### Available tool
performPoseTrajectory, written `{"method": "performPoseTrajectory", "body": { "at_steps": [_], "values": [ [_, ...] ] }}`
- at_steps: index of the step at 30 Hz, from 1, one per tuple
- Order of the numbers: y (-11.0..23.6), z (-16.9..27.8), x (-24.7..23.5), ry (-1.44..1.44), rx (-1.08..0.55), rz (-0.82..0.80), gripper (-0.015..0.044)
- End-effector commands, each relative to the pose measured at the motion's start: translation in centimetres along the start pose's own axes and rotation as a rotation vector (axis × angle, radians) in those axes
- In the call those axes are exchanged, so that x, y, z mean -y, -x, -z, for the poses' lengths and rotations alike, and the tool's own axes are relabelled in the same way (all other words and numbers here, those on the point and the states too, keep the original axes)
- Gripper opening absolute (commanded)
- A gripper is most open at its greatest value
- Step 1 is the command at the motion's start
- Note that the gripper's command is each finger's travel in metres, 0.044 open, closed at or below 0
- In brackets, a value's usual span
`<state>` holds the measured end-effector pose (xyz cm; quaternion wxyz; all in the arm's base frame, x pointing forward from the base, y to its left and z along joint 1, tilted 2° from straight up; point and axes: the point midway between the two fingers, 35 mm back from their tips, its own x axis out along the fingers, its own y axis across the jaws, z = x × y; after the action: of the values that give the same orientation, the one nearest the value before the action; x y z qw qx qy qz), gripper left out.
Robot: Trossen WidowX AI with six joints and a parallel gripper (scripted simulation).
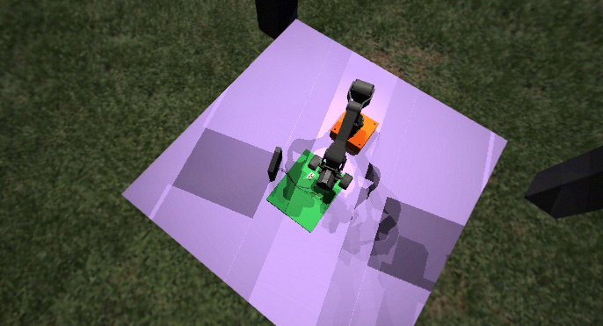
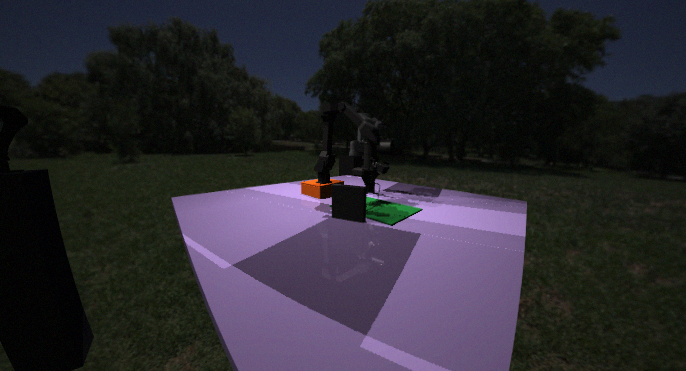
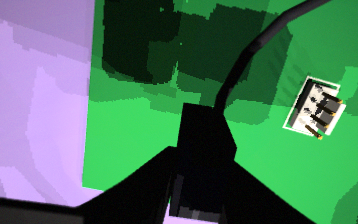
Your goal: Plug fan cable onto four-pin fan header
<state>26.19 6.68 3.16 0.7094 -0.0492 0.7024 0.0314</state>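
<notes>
Showing, top view: arm over green board [image 1: 303,211], fan [image 1: 275,163] just beside it; exterior view: fan [image 2: 348,202] upright near board; wrist view: gripper [image 3: 200,200] pinching black plug [image 3: 202,145], header [image 3: 314,109] apart to the right; step: grasp made; next: carry plug above pins, press down

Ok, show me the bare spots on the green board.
Bare: the board's near half, away from the orange base. Crowded: by the header, where the gripper holds the plug, cable trailing toward the fan.
</notes>
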Motion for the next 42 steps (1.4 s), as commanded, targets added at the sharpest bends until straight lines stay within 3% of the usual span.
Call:
{"method": "performPoseTrajectory", "body": {
  "at_steps": [1, 6, 42],
  "values": [
    [0.2, -0.9, 2.9, -0.054, 0.000, 0.007, 0.0000],
    [0.2, -1.7, 7.6, -0.136, 0.001, 0.012, 0.0000],
    [0.3, -1.0, 7.6, -0.131, 0.000, 0.012, 0.0000]
  ]
}}
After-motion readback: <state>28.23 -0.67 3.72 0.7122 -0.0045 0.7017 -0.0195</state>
